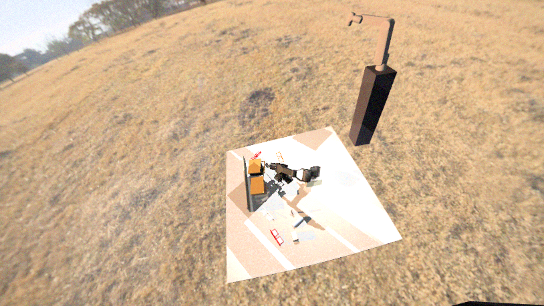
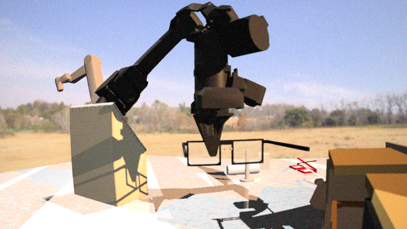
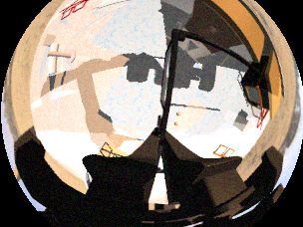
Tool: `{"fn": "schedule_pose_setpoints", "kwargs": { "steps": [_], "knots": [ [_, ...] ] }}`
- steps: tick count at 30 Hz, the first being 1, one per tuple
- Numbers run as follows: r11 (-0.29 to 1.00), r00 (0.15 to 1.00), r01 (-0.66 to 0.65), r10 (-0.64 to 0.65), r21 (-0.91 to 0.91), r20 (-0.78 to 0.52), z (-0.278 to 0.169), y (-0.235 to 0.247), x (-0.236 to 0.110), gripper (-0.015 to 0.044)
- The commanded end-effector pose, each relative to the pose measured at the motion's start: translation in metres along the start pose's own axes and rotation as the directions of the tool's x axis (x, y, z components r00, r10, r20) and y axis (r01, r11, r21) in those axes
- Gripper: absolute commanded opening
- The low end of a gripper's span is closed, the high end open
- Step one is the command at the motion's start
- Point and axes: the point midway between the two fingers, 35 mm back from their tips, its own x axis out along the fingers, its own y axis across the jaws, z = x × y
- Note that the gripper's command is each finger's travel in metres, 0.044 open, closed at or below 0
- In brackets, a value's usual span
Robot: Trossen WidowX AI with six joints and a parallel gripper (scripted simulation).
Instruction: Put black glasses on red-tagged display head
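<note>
Exterior view, left to right. A tan wedge block point(image 2: 108, 153) stood well to the left of the claw, with the arm's base behind it. The claw point(image 2: 212, 153) pointed straight down with its fingers nearly together, pinched on the top rim of the black glasses point(image 2: 247, 140), on the lens left of the bridge. The glasses hung level above the table point(image 2: 28, 182), touching nothing else. Their long axis ran left to right across the claw, and one temple reached out to the right. Beyond the claw stood a thin post point(image 2: 246, 168) and a pale cylinder point(image 2: 256, 168). Red glasses point(image 2: 303, 166) lay further right.

The two orange-topped display heads point(image 2: 367, 160) sat well to the right of the claw and lower than the frame. You would have had to carry the glasses rightward, temples leading, I judge.

The exterior view did not show a red tag. In the wrist view a small red mark point(image 3: 261, 117) sat beside the dark head at right, but it was too small to be sure of. The top view alone showed both heads side by side against a dark panel point(image 1: 246, 186), with the claw just beside them.
</note>
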Motion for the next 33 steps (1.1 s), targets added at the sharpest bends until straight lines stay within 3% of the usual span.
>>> {"fn": "schedule_pose_setpoints", "kwargs": {
  "steps": [1,33],
  "knots": [
    [1.0,1.0,-0.005,0.005,0.005,0.0,0.0,0.0,0.006,0.0],
    [1.0,1.0,-0.003,0.003,0.005,0.0,0.001,-0.002,0.035,0.0]
  ]
}}
